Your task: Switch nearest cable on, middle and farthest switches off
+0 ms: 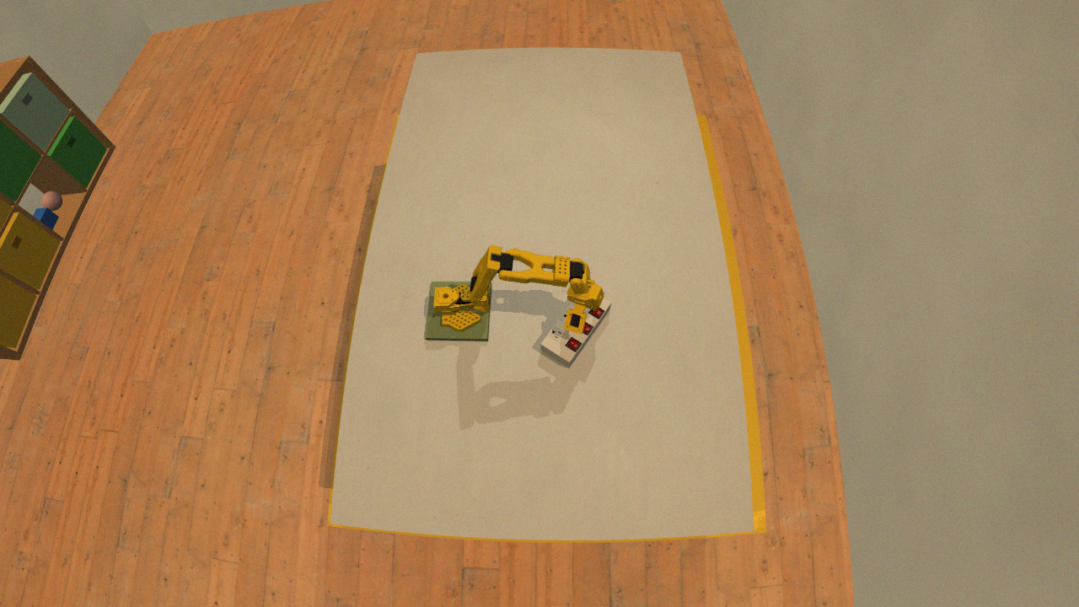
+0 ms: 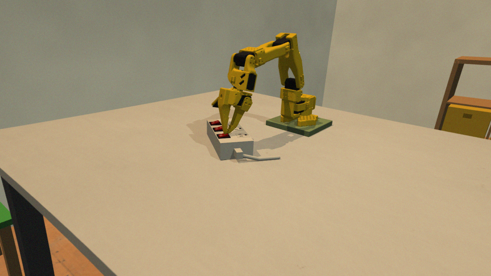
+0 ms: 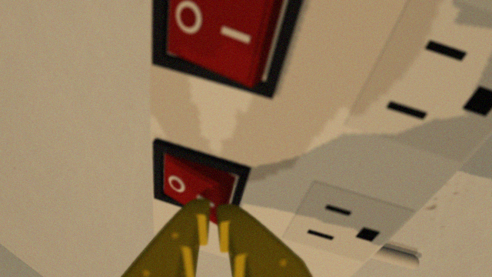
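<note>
The white power strip (image 1: 557, 354) (image 2: 236, 148) (image 3: 215, 127) lies right way up, its cable (image 2: 266, 158) (image 3: 400, 255) leaving the end nearest the exterior camera. My gripper (image 2: 227, 132) (image 3: 213, 207) is shut and empty, its tips at the bar half of the switch nearest the cable (image 2: 222, 136) (image 3: 177, 173). That half looks dark and partly hidden; I cannot tell its full tilt. The middle switch (image 1: 587, 329) (image 2: 216, 129) (image 3: 215, 50) has its bar side raised, so it looks off. The farthest switch (image 1: 573, 344) (image 2: 215, 122) is too small to read.
The arm's base stands on a green board (image 1: 458, 332) (image 2: 308, 132) beside the strip on the pale table (image 1: 543, 468) (image 2: 274, 212). The strip's sockets (image 3: 338, 215) lie alongside the switches. A shelf (image 1: 56, 249) (image 2: 449, 92) stands beyond the table.
</note>
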Controlling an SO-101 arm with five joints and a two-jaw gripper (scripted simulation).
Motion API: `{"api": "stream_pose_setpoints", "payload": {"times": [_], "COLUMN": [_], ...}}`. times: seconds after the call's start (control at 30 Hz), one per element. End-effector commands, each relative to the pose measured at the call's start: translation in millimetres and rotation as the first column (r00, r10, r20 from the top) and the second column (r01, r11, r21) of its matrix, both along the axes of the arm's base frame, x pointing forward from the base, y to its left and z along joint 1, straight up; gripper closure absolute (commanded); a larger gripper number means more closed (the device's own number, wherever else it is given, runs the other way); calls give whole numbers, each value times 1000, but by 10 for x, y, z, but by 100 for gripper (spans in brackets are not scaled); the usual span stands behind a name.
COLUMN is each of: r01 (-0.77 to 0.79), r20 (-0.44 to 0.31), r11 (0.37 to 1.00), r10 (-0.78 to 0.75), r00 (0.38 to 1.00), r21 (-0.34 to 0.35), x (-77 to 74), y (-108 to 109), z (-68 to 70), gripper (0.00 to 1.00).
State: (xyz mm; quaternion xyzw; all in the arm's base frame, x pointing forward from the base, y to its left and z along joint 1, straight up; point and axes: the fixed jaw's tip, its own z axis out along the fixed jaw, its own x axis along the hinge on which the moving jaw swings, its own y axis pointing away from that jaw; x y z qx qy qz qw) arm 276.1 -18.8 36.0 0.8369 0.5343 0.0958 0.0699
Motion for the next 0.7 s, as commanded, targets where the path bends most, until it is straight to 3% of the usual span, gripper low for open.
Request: {"api": "stream_pose_setpoints", "payload": {"times": [0.0, 0.67], "r01": [-16, -17], "r20": [-62, -62], "r11": [1000, 1000], "r10": [17, 17], "r00": [998, 998], "r21": [3, 3], "x": [-91, -118], "y": [30, 32], "z": [-148, -195], "gripper": [100, 100]}}
